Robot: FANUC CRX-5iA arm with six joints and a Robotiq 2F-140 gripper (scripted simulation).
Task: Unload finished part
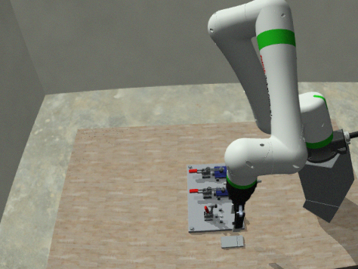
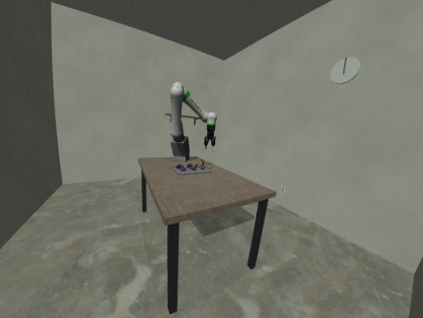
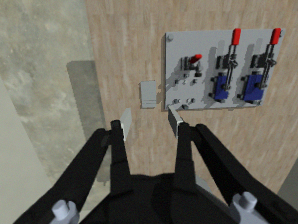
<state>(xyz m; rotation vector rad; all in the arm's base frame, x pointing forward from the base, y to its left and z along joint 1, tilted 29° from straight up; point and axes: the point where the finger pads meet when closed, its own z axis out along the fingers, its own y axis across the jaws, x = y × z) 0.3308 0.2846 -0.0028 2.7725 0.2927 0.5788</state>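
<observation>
Grey-walled room, mottled concrete floor (image 2: 89, 250), wooden table (image 1: 124, 181) under raised, half-spread, empty tool (image 3: 149, 126).

White arm (image 1: 280, 113) with green bands bends over from base, elbow high, forearm reaching down. Wrist (image 1: 242, 185) points straight down. Black gripper (image 3: 149, 122) hangs up in air, touching nothing. Fingers stand partly apart, nothing between them. From far view, gripper looks small, fingers hard to see.
</observation>
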